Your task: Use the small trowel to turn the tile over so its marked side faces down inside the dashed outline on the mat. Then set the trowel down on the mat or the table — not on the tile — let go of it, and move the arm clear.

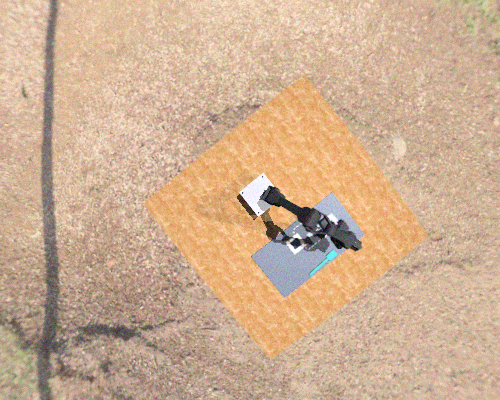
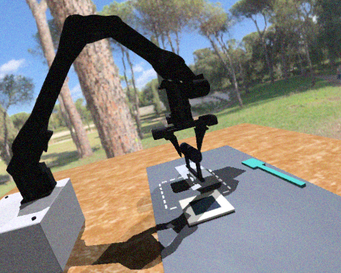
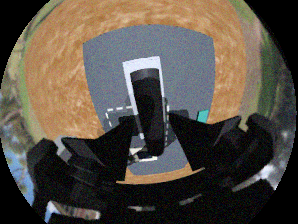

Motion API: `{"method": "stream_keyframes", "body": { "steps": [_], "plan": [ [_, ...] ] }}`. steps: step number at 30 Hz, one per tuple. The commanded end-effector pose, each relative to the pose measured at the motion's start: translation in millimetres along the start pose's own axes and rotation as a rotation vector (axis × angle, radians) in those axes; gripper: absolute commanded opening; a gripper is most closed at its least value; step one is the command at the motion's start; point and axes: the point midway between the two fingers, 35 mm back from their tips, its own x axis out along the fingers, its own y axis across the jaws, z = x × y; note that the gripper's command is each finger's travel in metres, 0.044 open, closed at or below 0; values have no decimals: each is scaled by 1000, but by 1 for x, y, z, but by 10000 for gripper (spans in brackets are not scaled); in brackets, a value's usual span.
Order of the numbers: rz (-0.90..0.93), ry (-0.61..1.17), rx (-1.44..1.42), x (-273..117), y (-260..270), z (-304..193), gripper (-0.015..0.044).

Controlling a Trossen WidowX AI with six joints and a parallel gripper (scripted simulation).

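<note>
The trowel has a black handle raised on two posts above a pale blade, on the mat. My gripper is open, with its fingertips spread on either side of the handle. The tile lies flat, its dark square facing up inside a cream border. It lies at the near edge of the dashed outline in the exterior view, mostly or wholly outside it. The arm and shadows hide part of the outline and blade.
A teal flat tool lies along the mat's edge, on the far side from the arm's base. The white base box stands on the orange table beside the mat. Arm shadows cross the mat and the tile's corner.
</note>
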Motion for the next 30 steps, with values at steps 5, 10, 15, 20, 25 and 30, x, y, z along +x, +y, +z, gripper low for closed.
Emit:
{"method": "stream_keyframes", "body": {
  "steps": [5, 10, 15, 20, 25, 30],
  "plan": [
    [0, -4, 5, 0, 0, 1, 270],
    [0, -4, 5, 0, 0, 1, 270],
    [0, -4, 5, -43, 2, -1, 270],
    [0, -4, 5, -45, 3, -1, 270],
    [-9, -4, 1, -57, 1, -1, 300],
    [-10, -4, 5, -56, 1, -1, 300]
  ]
}}
